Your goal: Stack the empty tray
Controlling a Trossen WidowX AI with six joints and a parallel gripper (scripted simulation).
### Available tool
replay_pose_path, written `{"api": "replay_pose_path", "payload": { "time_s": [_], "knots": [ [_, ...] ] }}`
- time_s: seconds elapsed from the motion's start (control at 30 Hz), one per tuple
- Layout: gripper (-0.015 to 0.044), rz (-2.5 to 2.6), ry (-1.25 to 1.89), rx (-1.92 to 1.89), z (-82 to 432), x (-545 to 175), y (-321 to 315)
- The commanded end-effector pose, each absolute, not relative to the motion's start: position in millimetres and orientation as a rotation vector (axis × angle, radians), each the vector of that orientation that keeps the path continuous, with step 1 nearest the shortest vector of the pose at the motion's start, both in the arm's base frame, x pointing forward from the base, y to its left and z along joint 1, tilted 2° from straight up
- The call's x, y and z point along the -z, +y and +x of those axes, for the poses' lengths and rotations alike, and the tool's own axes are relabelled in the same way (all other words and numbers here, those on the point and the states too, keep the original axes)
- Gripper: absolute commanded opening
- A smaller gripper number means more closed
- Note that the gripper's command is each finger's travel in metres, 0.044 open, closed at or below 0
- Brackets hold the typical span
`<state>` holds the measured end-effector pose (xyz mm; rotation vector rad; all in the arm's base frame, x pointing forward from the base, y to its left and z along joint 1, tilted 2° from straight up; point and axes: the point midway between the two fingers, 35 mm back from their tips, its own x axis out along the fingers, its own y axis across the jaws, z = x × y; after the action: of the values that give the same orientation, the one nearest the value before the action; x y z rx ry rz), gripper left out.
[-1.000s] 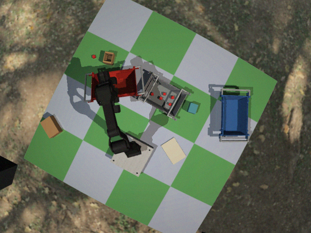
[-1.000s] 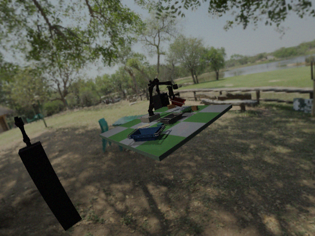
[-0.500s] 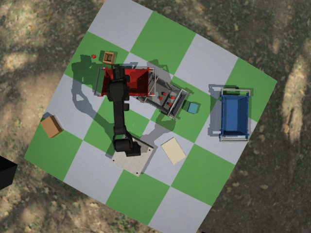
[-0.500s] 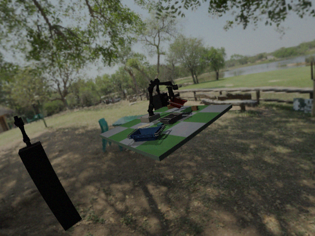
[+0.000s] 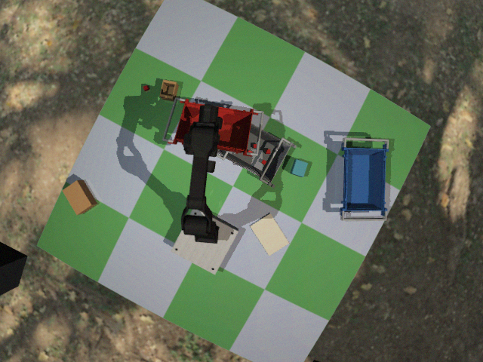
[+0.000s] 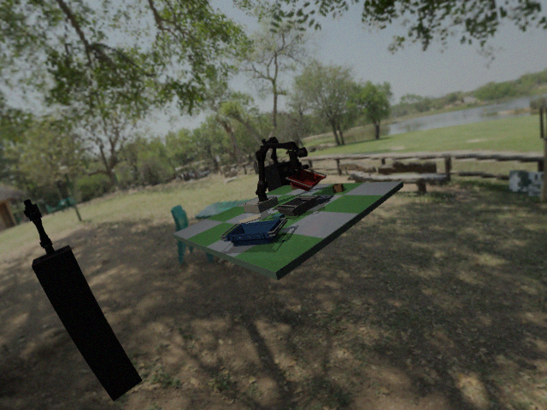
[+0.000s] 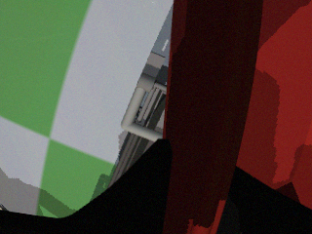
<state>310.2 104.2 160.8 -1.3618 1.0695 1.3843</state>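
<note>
The empty red tray (image 5: pixel 235 126) (image 6: pixel 304 179) (image 7: pixel 288 97) hangs in the air, tilted in the exterior view, its own wire bars out at its ends. My gripper (image 6: pixel 293 167) (image 7: pixel 175 150) is shut on its long wall nearer the arm base. The loaded grey tray (image 5: pixel 281 156) (image 6: pixel 293 207) stands on the table below and to the right, partly covered by the red tray. Red blocks (image 5: pixel 267 151) lie in it. Its right bar (image 5: pixel 274 160) lies inward across the top. Its left bar is mostly hidden; a bent pale bar corner (image 7: pixel 131 111) shows in the wrist view.
A teal block (image 5: pixel 299 167) stands close to the grey tray's right end. A blue tray (image 5: pixel 364 179) (image 6: pixel 255 231) is at the right. A small brown box (image 5: pixel 169 90) and a red block (image 5: pixel 146 87) are beyond the red tray. An orange block (image 5: pixel 79 196) and cream slab (image 5: pixel 269 234) flank the arm base.
</note>
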Motion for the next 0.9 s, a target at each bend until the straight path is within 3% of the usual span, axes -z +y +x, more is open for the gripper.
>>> {"api": "replay_pose_path", "payload": {
  "time_s": [0.0,0.87],
  "knots": [
    [0.0000,-1.342,1.073,-1.347,317,-165,89],
    [0.0000,-1.159,1.204,-1.164,330,-162,-12]
  ]
}}
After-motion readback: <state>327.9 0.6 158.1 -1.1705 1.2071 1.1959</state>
